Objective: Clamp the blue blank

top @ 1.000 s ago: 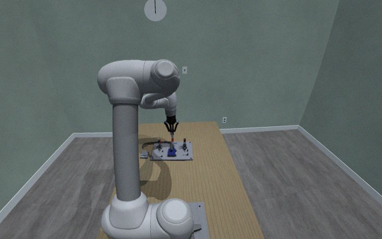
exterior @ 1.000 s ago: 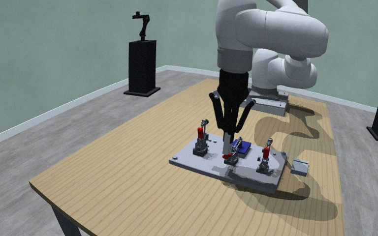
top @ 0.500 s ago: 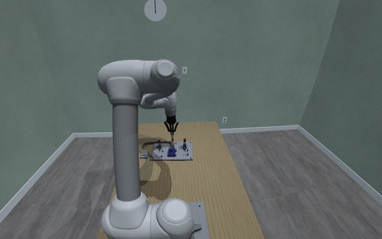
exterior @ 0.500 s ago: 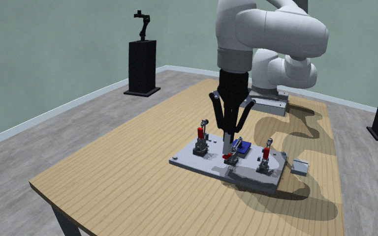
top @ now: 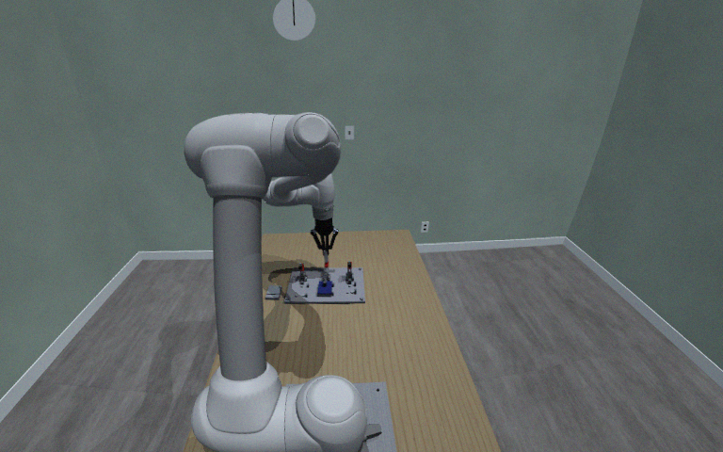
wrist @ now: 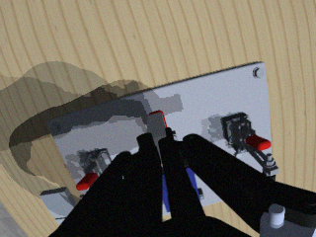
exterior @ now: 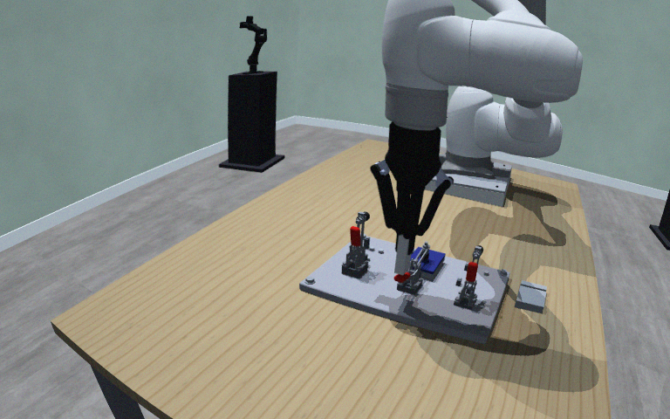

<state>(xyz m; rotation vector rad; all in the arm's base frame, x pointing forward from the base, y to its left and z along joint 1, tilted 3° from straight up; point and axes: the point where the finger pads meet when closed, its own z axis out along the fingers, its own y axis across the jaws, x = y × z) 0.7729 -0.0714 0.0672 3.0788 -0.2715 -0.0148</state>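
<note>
The gripper (exterior: 403, 260), clenched on nothing, stands with its tips on the middle clamp's red handle (exterior: 401, 278), which lies low, so the step looks like pressing it over dead centre. Push straight down until the handle rests on its stop (a handle short of that only looks shut), and check the bar sits level. The blue blank (exterior: 428, 260) lies in the nest just behind the gripper. Either side of the gripper on the fixture plate (exterior: 340, 291), two clamps (exterior: 356, 245) (exterior: 470, 281) stand upright with handles raised. The finished part (exterior: 530, 295) lies apart on the tabletop (exterior: 222, 316).
</note>
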